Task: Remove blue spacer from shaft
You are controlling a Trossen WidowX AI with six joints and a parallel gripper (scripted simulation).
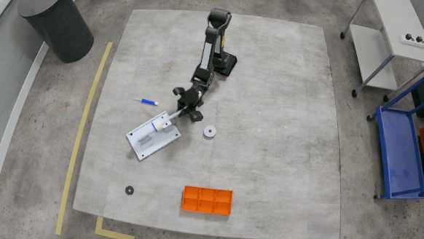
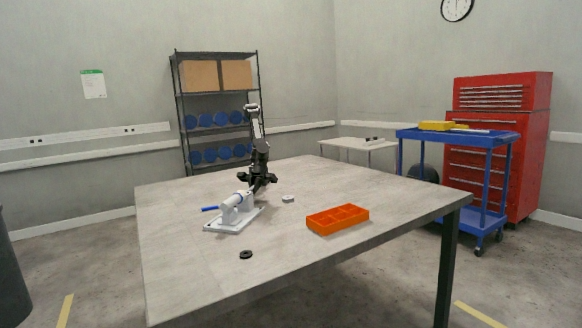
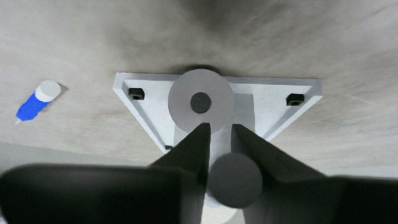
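A light grey baseplate carries the big housing block and a small block. The grey shaft runs along it with white spacers and one blue spacer on it. My gripper is shut on the shaft's free end, just off the plate's edge. In the wrist view the shaft's dark round end sits between the fingers. Behind it is a grey round face with a dark hole.
A blue and white pen lies left of the plate. A loose white washer lies right of my gripper. A black washer and an orange compartment tray lie near the table's front.
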